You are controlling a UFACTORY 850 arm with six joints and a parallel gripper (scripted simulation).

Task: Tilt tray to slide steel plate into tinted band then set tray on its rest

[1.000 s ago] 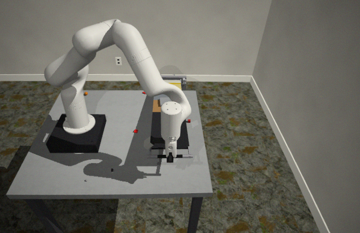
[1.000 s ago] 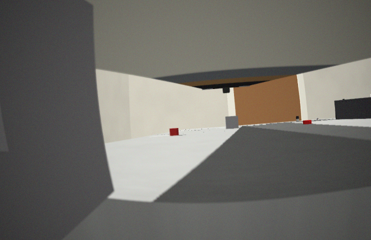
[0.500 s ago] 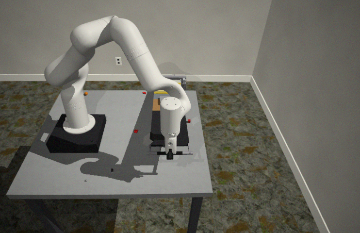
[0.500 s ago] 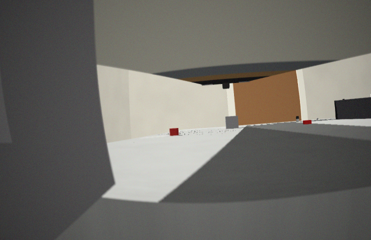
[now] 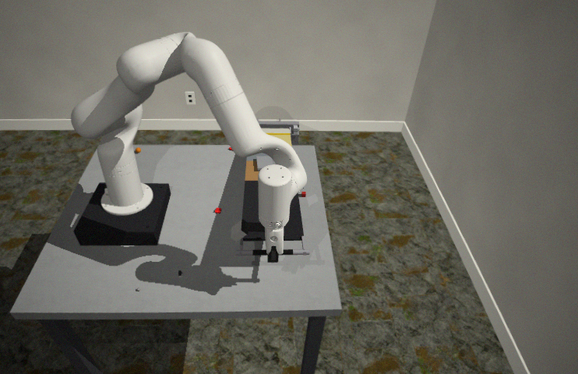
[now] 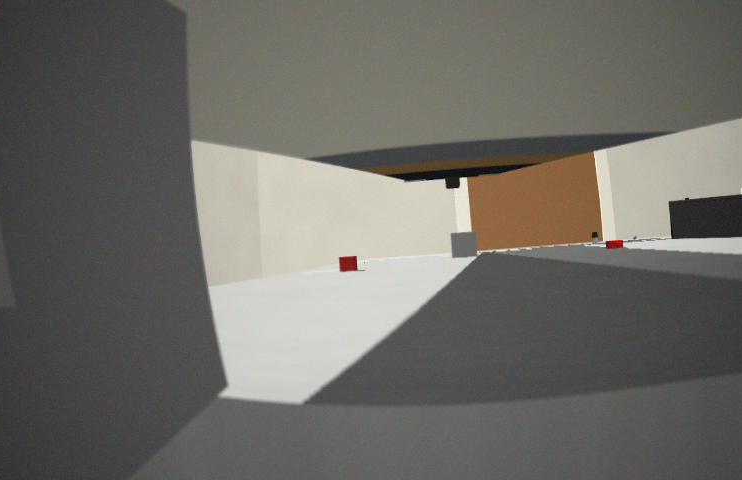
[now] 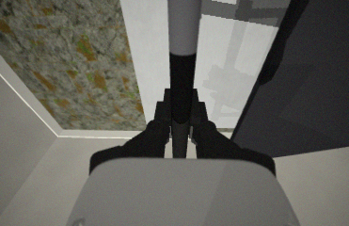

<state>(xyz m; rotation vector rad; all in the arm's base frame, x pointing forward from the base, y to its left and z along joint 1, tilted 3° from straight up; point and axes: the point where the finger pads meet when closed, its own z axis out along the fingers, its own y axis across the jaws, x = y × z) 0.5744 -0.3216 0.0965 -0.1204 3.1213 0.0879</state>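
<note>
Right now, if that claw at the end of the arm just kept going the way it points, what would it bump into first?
The gripper is already clamped on the tray's handle bar, so that comes first. Past the bar probably lies the table, though depth is hard to judge.
</note>
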